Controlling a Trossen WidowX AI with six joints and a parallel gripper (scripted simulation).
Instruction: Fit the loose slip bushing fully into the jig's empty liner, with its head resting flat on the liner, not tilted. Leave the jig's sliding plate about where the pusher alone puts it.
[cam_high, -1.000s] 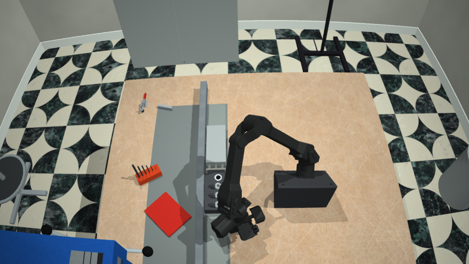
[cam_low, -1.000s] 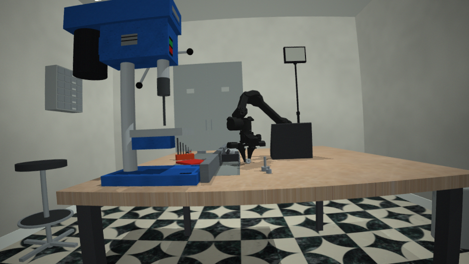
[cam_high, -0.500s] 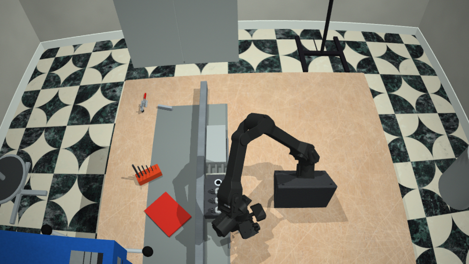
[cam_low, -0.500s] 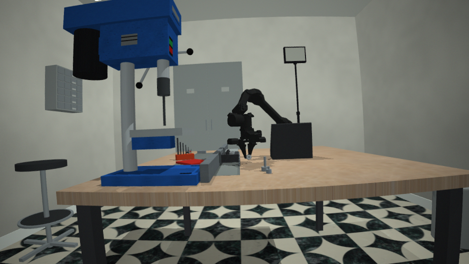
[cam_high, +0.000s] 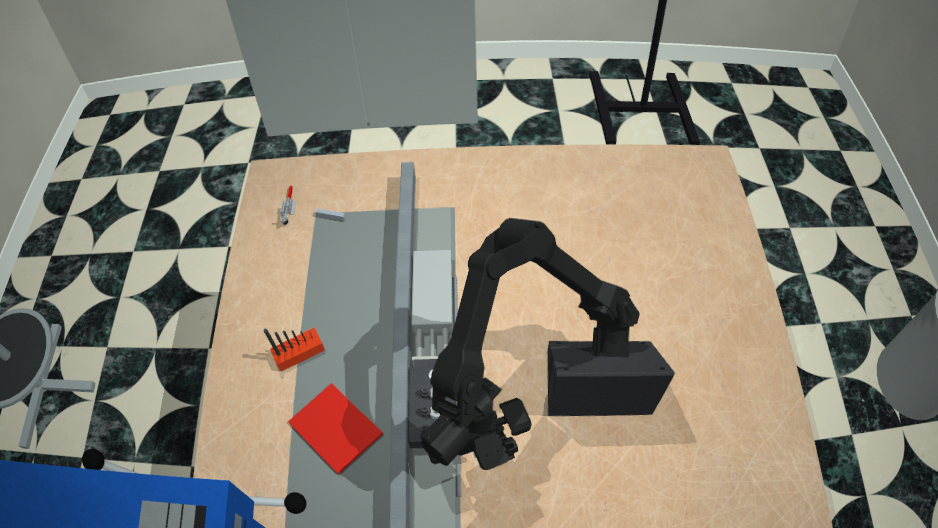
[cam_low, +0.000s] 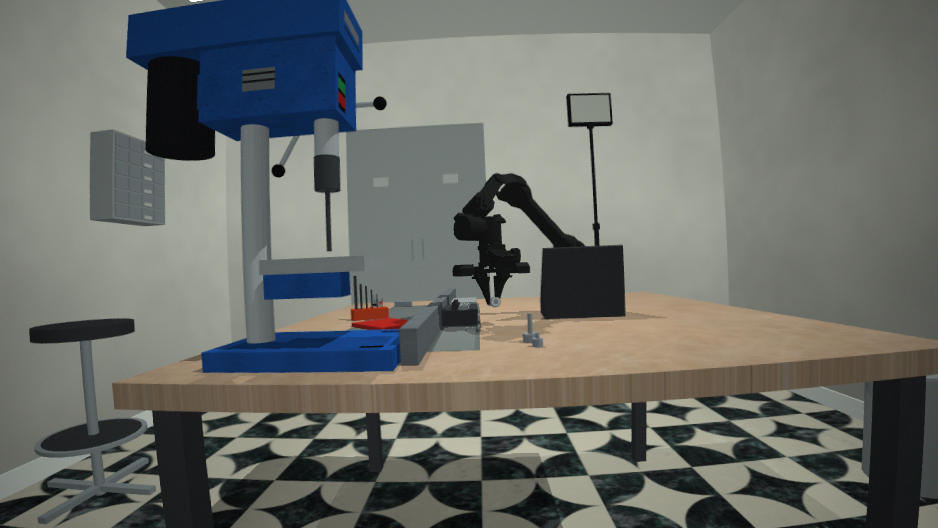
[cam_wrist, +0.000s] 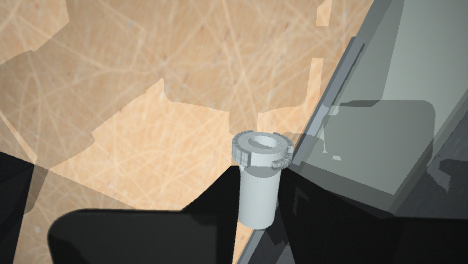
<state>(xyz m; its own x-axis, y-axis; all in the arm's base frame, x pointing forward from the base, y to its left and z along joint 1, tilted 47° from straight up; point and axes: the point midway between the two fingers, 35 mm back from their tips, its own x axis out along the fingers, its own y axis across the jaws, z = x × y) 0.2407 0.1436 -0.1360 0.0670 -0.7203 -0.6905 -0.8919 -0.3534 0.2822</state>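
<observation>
My gripper is shut on the loose slip bushing, a pale grey sleeve with a wider notched head. It holds the sleeve by its body, upright, clear above the wooden table, just off the near end of the jig. The jig is a dark plate with small liners beside the long grey fence. In the overhead view my wrist hides the bushing and part of the jig. I cannot tell which liner is empty.
A grey base plate lies to the right of the bushing. A small grey bolt-like part stands on the table nearby. A red drill stand, a red square, a toggle clamp, the arm's black pedestal and a blue drill press are around.
</observation>
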